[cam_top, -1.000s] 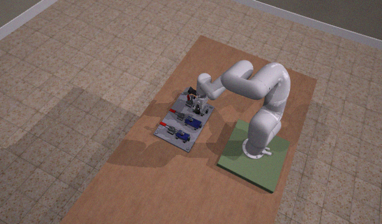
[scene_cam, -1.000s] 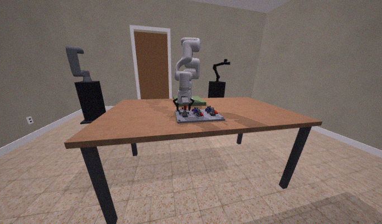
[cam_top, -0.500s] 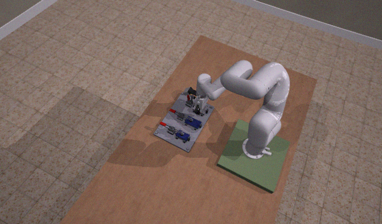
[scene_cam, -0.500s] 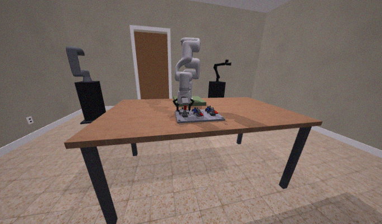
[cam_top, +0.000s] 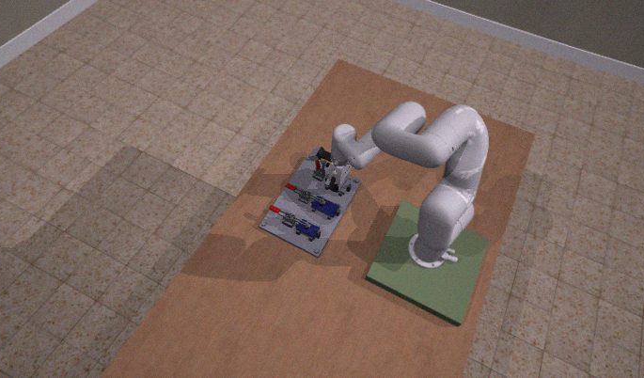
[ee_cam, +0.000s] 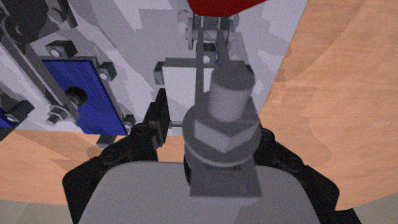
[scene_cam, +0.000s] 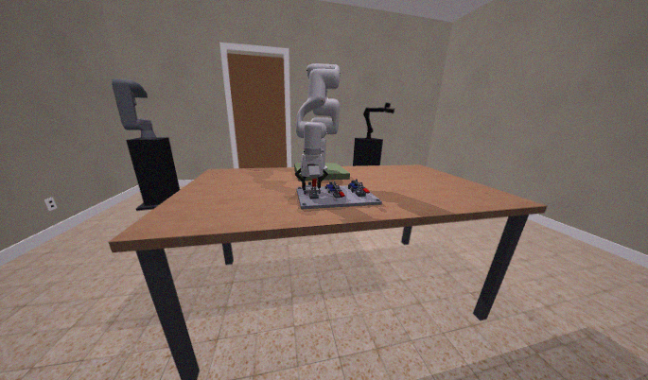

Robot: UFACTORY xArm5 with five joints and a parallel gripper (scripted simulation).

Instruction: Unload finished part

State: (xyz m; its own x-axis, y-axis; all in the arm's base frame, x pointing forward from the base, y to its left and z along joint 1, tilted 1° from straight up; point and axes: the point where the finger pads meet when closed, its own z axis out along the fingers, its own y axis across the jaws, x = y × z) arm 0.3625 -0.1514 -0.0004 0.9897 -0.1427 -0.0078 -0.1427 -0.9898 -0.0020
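Observation:
The grey fixture plate (cam_top: 274, 225) (scene_cam: 341, 202) (ee_cam: 135, 30) lies on the table. The finished part (ee_cam: 176, 86), pale grey, sits in the end nest. Its clamp stands with the red handle (cam_top: 318, 165) (ee_cam: 220, 6) up and the grey spindle (ee_cam: 227, 100) raised over the part. My gripper (cam_top: 334, 186) (scene_cam: 312, 187) (ee_cam: 202, 102) is down at this nest. Its left finger touches the part's left edge; the right finger is mostly hidden behind the spindle. Two blue blanks (cam_top: 328, 206) (cam_top: 308, 229) lie in the other nests under their clamp bars. One blank (ee_cam: 85, 95) shows in the wrist view.
The arm's base stands on a green pad (cam_top: 432, 287) to the right of the fixture. The wooden table (cam_top: 268, 306) (scene_cam: 251, 208) reaches well past the plate toward the front. The red handles (cam_top: 290, 186) (cam_top: 274, 209) of the two other clamps lie down.

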